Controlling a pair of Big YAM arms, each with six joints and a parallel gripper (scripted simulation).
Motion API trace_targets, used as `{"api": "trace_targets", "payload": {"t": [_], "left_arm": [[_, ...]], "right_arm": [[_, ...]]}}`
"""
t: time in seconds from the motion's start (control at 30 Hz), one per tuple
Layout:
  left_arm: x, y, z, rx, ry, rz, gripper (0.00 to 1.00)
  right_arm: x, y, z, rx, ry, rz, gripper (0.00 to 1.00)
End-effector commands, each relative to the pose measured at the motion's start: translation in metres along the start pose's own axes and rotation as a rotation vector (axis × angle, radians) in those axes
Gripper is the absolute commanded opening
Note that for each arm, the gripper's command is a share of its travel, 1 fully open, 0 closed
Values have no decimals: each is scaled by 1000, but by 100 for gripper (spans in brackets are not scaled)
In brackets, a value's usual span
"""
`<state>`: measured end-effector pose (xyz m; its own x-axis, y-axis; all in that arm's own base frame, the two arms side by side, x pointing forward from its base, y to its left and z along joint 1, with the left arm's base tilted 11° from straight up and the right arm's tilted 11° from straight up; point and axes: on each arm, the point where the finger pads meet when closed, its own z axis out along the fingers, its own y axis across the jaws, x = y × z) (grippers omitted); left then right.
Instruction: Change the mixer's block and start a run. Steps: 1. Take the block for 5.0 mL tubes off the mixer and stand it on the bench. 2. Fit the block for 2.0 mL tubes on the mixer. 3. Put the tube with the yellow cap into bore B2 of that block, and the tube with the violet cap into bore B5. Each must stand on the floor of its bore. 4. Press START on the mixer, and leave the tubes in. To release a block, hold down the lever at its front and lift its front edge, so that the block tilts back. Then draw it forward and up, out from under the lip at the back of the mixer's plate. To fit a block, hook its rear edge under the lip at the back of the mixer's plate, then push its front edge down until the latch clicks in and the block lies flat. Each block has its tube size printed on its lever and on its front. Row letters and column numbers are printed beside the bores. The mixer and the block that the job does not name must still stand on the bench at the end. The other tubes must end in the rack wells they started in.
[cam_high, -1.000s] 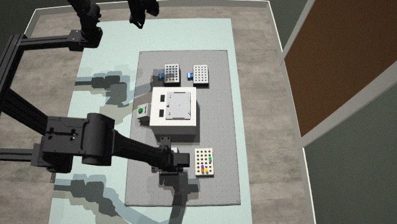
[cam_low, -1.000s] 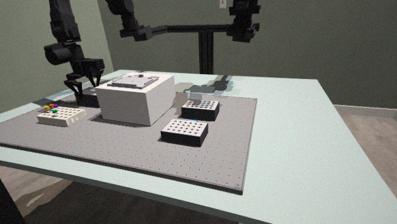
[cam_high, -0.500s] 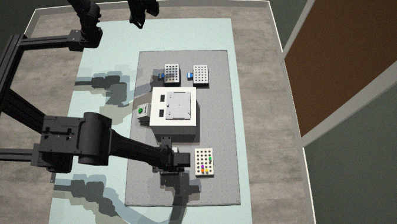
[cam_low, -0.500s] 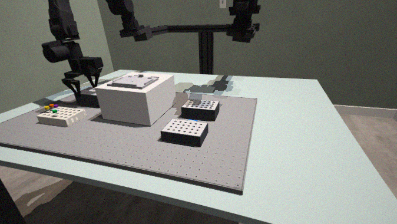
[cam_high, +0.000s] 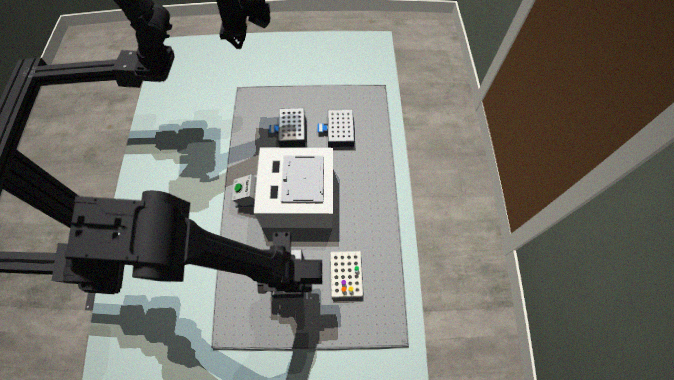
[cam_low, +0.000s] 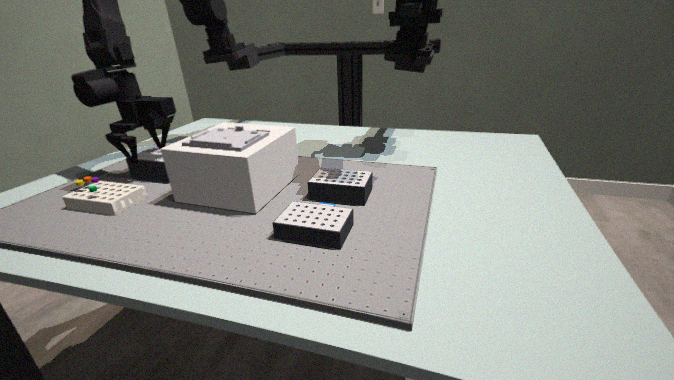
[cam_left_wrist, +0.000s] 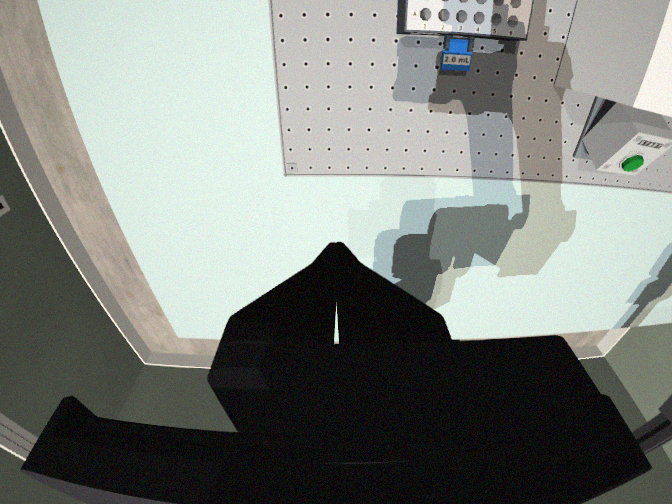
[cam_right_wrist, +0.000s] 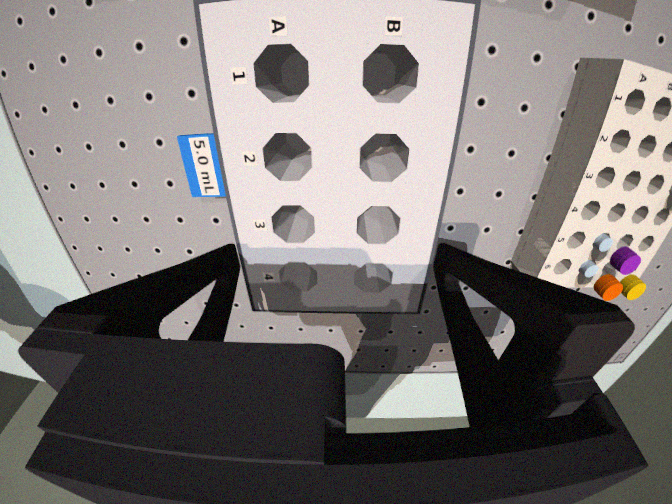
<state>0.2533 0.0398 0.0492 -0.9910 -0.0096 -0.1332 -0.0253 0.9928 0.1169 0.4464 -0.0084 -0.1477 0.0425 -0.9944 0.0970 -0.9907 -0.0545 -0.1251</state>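
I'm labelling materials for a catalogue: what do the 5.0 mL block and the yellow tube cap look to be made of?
The 5.0 mL block: perhaps painted metal or hard plastic, matte, judging by its even, pale top without glare. The yellow cap: probably opaque plastic, given its solid, uniform colour.

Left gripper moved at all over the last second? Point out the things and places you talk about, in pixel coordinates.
No. In the top view the left gripper (cam_high: 238, 44) (cam_left_wrist: 336, 253) hangs at the same spot relative to the corner of the perforated board (cam_high: 370, 215) (cam_low: 225, 250) (cam_left_wrist: 336, 108), no visible shift.
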Motion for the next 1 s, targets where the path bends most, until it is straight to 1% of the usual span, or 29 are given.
{"api": "trace_targets", "payload": {"t": [0.0,0.07,0.33,0.4,0.6,0.77,0.97], "left_arm": [[-20,0,-14,-4,-43,24,0],[-20,0,-14,-4,-43,24,0],[-20,0,-13,-4,-44,24,0],[-20,0,-13,-4,-44,24,0],[-20,0,-13,-4,-44,23,0],[-20,0,-13,-4,-44,23,0],[-20,0,-13,-4,-44,23,0]], "right_arm": [[-5,-4,7,-11,-5,-21,100],[-6,-3,5,-13,-6,-23,100],[-7,2,-24,1,-7,-4,100],[-7,2,-24,1,-7,-4,100],[5,-2,-37,15,-3,20,100],[6,-15,-32,37,-2,4,100],[-2,-16,-27,39,-5,-14,100]]}}
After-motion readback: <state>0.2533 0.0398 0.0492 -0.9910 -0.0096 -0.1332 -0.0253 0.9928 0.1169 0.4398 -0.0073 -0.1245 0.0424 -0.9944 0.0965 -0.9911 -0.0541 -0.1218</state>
